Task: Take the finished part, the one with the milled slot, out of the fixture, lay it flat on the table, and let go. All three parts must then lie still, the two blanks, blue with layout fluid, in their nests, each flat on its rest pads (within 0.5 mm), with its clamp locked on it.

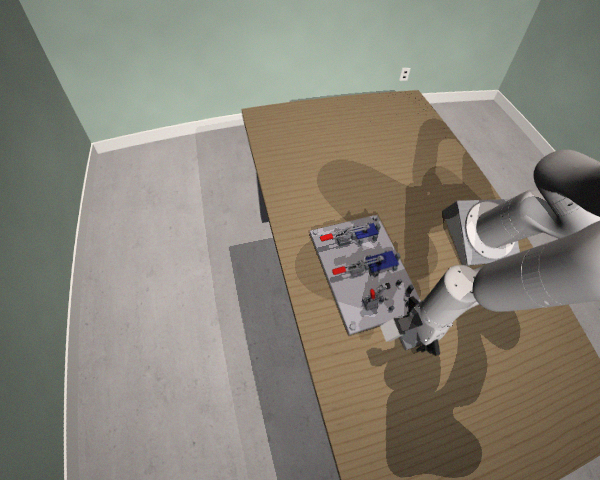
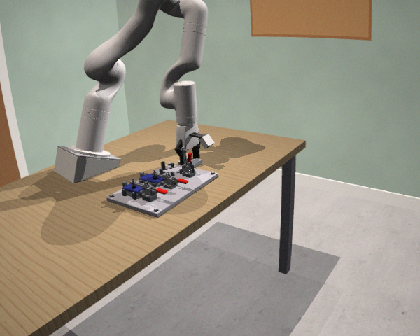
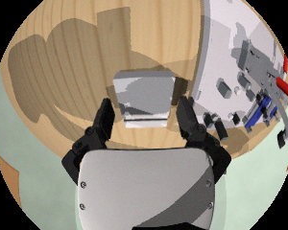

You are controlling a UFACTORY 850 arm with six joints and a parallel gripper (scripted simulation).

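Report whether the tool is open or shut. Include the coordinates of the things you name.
Open: in the wrist view, the tool (image 3: 145, 104) has its fingers spread, a gap showing on each side of the slotted part (image 3: 144, 91).

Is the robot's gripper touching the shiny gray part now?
Apart. The wrist view shows wood between the finished part and each finger of the open gripper, on both sides.
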